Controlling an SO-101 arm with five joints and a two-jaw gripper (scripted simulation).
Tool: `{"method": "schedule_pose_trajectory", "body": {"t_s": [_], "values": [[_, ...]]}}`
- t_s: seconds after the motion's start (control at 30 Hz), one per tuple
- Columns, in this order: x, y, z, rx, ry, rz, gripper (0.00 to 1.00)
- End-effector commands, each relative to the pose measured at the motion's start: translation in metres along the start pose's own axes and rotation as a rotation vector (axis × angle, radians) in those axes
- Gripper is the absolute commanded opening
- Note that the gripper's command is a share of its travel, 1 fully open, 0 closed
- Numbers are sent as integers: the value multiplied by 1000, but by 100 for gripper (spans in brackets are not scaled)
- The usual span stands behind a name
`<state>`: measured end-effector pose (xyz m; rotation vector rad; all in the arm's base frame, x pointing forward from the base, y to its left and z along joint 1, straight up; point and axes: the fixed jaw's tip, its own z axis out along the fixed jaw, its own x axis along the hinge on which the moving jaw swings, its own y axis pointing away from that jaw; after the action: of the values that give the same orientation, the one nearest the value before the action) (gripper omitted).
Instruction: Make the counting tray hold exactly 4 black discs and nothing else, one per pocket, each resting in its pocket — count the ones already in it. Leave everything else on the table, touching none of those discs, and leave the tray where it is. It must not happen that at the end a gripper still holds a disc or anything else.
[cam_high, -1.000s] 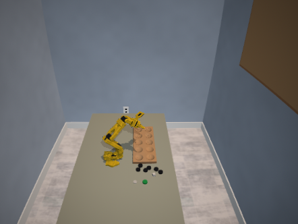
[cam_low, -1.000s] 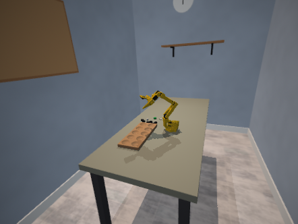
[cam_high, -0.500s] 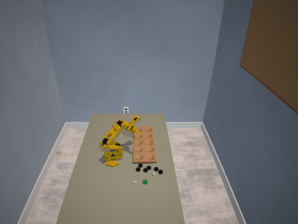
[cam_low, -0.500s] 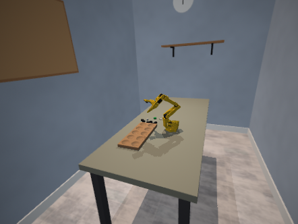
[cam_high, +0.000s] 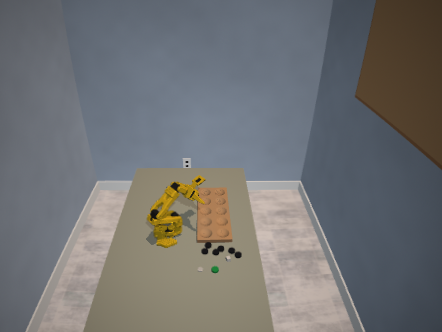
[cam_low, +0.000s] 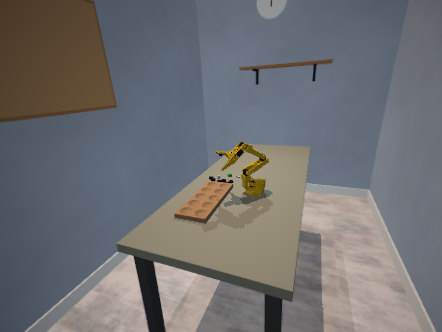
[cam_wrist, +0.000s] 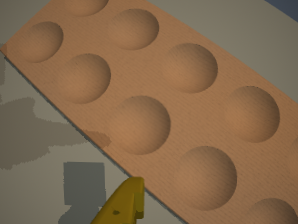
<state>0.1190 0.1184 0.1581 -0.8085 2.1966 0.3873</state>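
The wooden counting tray (cam_high: 214, 212) lies on the table with two rows of round pockets, and every pocket I can see is empty; it also fills the wrist view (cam_wrist: 160, 103). Several black discs (cam_high: 220, 250) lie loose on the table just in front of the tray's near end. My gripper (cam_high: 201, 189) is open and empty, held above the tray's far left part. Only one yellow jaw (cam_wrist: 116, 223) shows in the wrist view, over the table beside the tray's edge.
A green disc (cam_high: 215, 269) and two small white pieces (cam_high: 200, 269) (cam_high: 228, 258) lie among and in front of the black discs. The arm's base (cam_high: 166, 231) stands left of the tray. The table edges run close on the right of the tray.
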Motion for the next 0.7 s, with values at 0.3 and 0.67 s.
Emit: {"method": "schedule_pose_trajectory", "body": {"t_s": [0.3, 0.67], "values": [[-9, 3, -9, -17, -77, 11, 100], [-12, 3, -10, -17, -90, 10, 100]]}}
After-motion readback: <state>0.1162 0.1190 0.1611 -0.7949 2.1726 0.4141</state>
